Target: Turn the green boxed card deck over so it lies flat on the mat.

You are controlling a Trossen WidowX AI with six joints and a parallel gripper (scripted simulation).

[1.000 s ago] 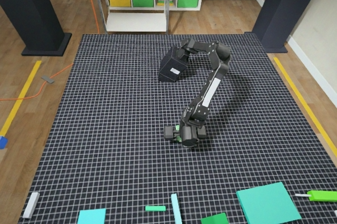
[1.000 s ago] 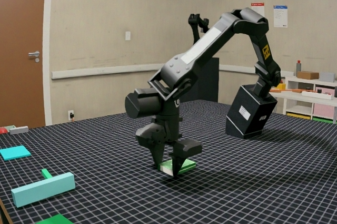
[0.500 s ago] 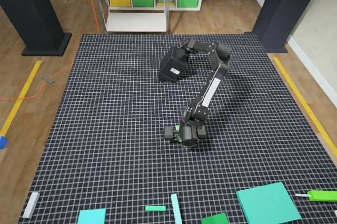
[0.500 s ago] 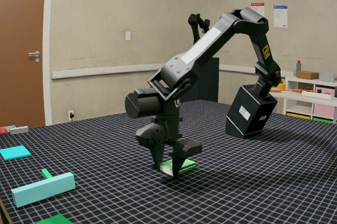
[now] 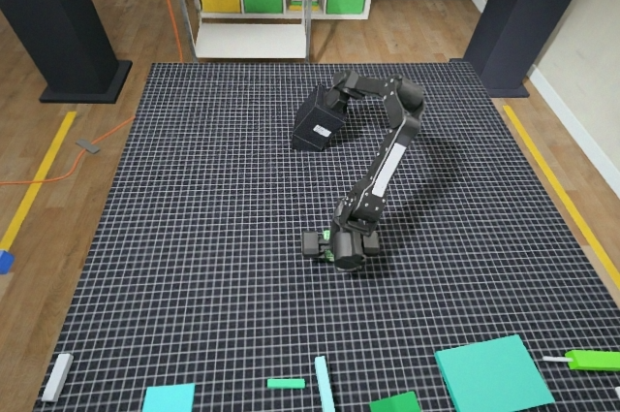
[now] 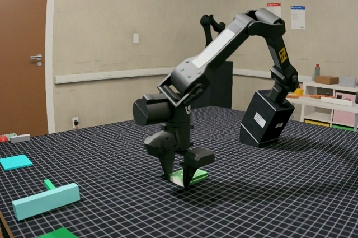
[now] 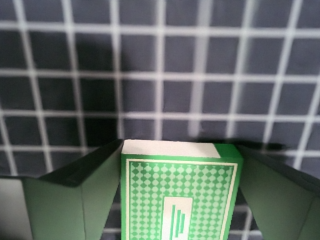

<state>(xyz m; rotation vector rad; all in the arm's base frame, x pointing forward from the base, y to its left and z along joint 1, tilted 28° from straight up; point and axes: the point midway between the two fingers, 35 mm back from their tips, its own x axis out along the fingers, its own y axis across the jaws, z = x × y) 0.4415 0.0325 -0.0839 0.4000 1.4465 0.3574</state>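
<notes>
The green boxed card deck lies flat on the black grid mat, patterned face up, near the middle of the mat. In the wrist view the deck (image 7: 180, 195) sits between my two fingers, with its white end pointing away. My gripper (image 6: 177, 178) points straight down with its fingertips at mat level on either side of the deck, and it is open, not clamped on it. In the top view the wrist hides most of the deck; only small green slivers show.
The arm's black base box (image 5: 318, 124) stands at the back of the mat. Along the front edge lie a large teal slab (image 5: 493, 372), a cyan bar (image 5: 324, 382), a small green bar (image 5: 285, 383), a cyan square (image 5: 169, 397) and a white bar (image 5: 57, 376).
</notes>
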